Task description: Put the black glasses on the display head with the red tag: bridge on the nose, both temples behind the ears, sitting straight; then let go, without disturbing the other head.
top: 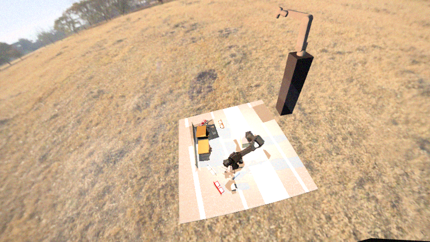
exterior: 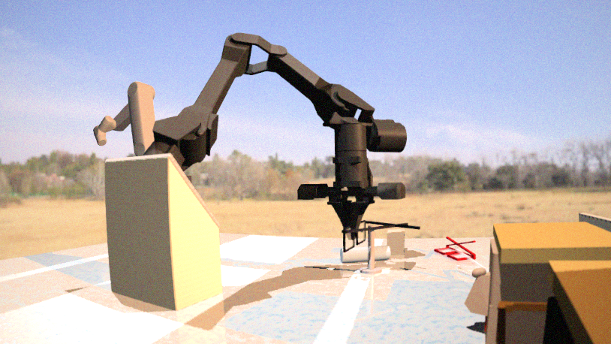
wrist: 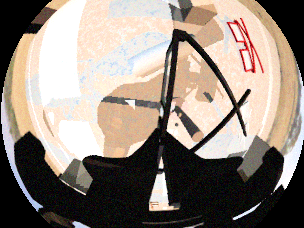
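Black glasses (exterior: 390, 224) pinched at the front frame by the gripper (exterior: 350, 230), clamped tight on that thin rim and hanging low over the mat (exterior: 278, 316). Lenses down below the fingertips, both temples open and reaching roughly level toward the side where the heads stand (level in the exterior view at least; the wrist view is too warped to confirm).

Directly beneath and just beside: a thin post (exterior: 371, 250) on a round foot, a white cylinder (exterior: 356, 254) lying flat, a small beige block (exterior: 395, 242). Cannot tell whether the lower rim touches the post. Farther out, red glasses (exterior: 455, 252) on the mat. Well apart from the gripper, two box-shaped display heads with orange tops, the nearer head (exterior: 585, 291) and the farther head (exterior: 551, 243), close beside each other. No red tag readable from here; a red mark near one head in the top view, too small to call.

Judged to be the carry, with the placing not yet begun.

To do it well:
- Rise first, straight up, clear of the post and cylinder.
- Keep the clamp firm; a thin rim can twist easily.
- Settle which head bears the tag before committing.
- Come in from the face side, temples leading and level, one along each side and past the ears.
- Lower until the bridge seats on the nose, then open and back away upward.
- Stay off the neighbouring head throughout.
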`<action>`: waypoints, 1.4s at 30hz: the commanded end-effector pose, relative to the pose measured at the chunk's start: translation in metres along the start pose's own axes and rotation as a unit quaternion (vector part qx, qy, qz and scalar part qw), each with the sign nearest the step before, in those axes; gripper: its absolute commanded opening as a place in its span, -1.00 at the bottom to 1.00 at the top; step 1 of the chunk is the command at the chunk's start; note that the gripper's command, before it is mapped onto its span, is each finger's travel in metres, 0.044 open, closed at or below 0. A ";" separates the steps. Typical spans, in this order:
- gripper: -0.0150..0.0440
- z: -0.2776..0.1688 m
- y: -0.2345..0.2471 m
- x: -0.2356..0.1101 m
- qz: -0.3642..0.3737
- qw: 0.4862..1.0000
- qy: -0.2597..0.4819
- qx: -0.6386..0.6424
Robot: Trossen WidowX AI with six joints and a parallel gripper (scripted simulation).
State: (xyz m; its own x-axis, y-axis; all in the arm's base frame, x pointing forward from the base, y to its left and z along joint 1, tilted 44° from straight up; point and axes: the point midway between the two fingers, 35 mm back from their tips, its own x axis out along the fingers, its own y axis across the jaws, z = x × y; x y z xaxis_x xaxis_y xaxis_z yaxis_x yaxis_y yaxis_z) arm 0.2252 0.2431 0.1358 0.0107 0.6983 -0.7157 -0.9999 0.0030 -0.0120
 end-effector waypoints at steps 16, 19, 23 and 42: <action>-0.49 0.008 0.011 0.001 -0.001 1.000 0.001 0.001; -0.49 0.009 0.013 0.001 -0.001 1.000 0.000 0.001; -0.49 0.011 0.015 0.001 -0.001 1.000 0.000 0.001; -0.49 0.021 0.024 0.001 -0.001 1.000 0.000 0.001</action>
State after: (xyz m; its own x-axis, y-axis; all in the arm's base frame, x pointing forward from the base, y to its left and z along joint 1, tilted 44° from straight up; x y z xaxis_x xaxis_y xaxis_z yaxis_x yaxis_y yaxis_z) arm 0.2029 0.2572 0.1469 0.0099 0.6976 -0.7164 -0.9999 0.0045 -0.0094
